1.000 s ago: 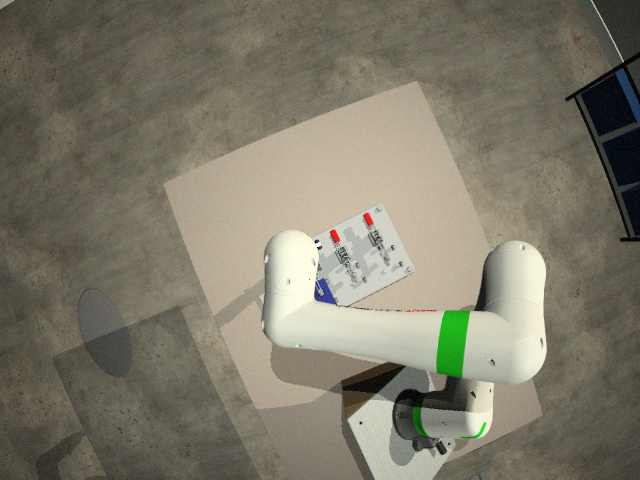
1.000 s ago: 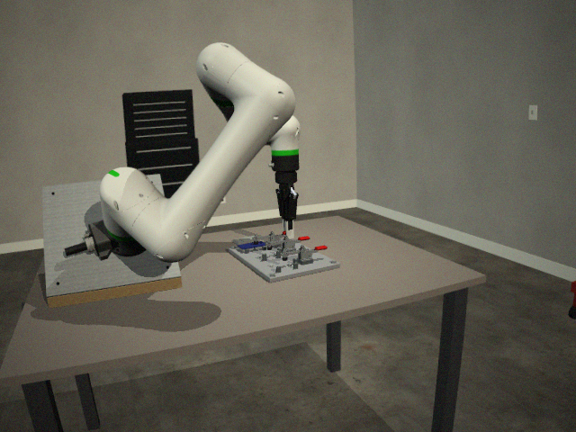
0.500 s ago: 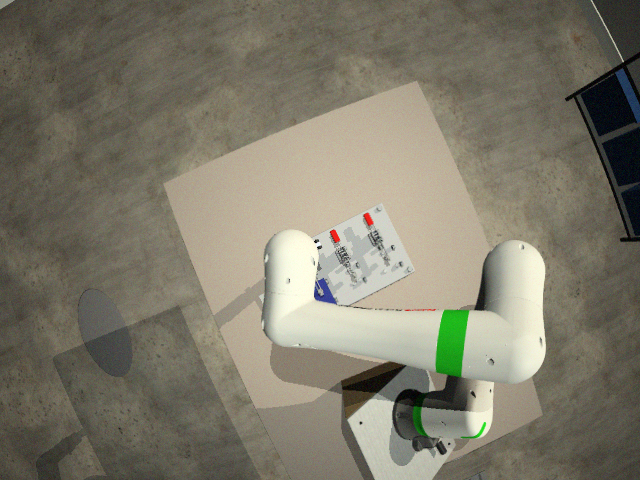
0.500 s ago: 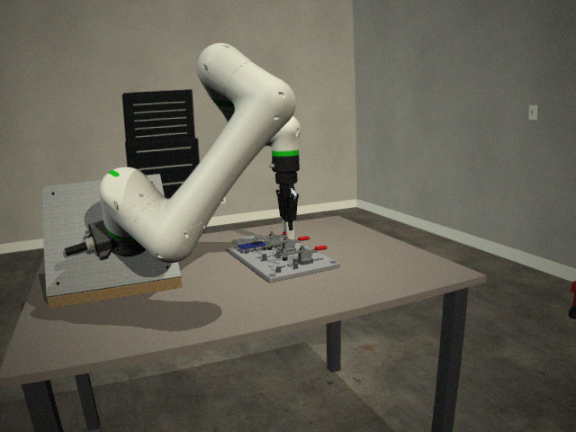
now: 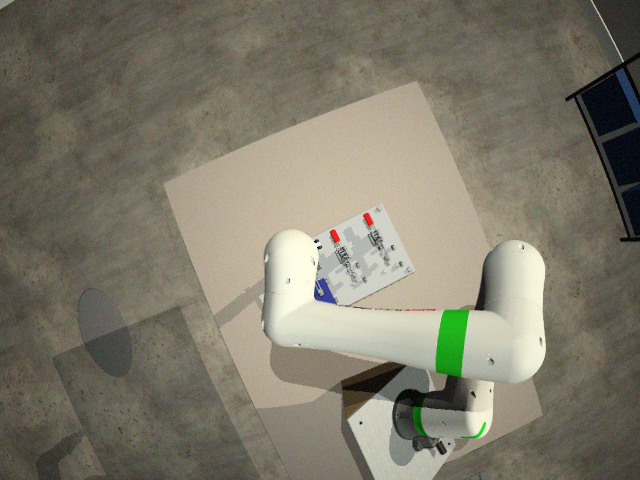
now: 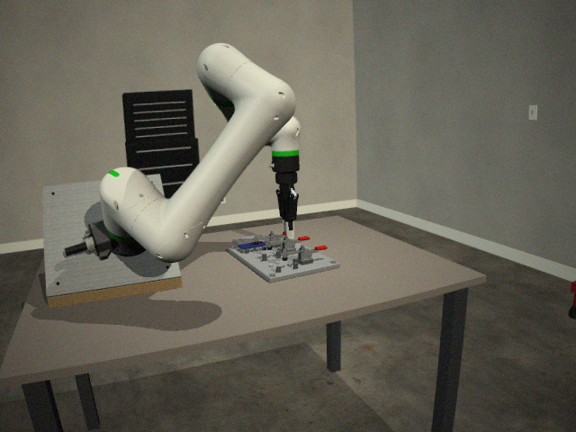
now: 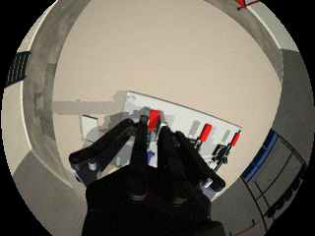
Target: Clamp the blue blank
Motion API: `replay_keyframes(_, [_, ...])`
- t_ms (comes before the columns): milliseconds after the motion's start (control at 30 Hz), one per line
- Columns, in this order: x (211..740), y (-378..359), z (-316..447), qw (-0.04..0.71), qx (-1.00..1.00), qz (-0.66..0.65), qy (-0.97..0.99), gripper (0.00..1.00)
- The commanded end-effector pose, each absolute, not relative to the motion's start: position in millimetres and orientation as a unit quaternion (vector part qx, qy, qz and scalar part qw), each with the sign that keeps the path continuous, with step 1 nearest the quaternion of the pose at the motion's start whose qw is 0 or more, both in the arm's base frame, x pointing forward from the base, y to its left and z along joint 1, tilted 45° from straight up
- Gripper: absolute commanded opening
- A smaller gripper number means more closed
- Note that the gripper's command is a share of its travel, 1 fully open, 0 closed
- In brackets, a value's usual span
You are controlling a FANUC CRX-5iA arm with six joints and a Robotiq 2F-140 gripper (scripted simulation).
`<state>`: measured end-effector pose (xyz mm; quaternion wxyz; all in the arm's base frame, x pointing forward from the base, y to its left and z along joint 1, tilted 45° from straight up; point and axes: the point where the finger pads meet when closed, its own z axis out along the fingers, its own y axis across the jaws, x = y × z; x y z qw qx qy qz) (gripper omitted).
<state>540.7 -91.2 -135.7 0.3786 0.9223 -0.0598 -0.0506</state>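
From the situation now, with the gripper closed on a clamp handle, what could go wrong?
1. The gripper is shut on the red clamp handle, which stands upright. If released short of dead centre, the clamp may look shut yet stay unlocked.
2. The blue blank is mostly hidden under the arm from above; whether it touches its stop block cannot be confirmed.
3. No slotted finished part is visible, so whether it lies flat is unverified.
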Motion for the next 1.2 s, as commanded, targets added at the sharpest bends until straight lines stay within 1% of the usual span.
replay_keyframes(0, [540.0, -91.3, -136.0, 0.379, 0.922, -0.051, -0.06, 0.0])
replay_keyframes(933, [541.5, -95.6, -140.1, 0.379, 0.922, -0.051, -0.06, 0.0])
replay_keyframes(967, [541.5, -95.6, -140.1, 0.379, 0.922, -0.051, -0.06, 0.28])
replay_keyframes(1167, [541.5, -95.6, -140.1, 0.379, 0.922, -0.051, -0.06, 0.28])
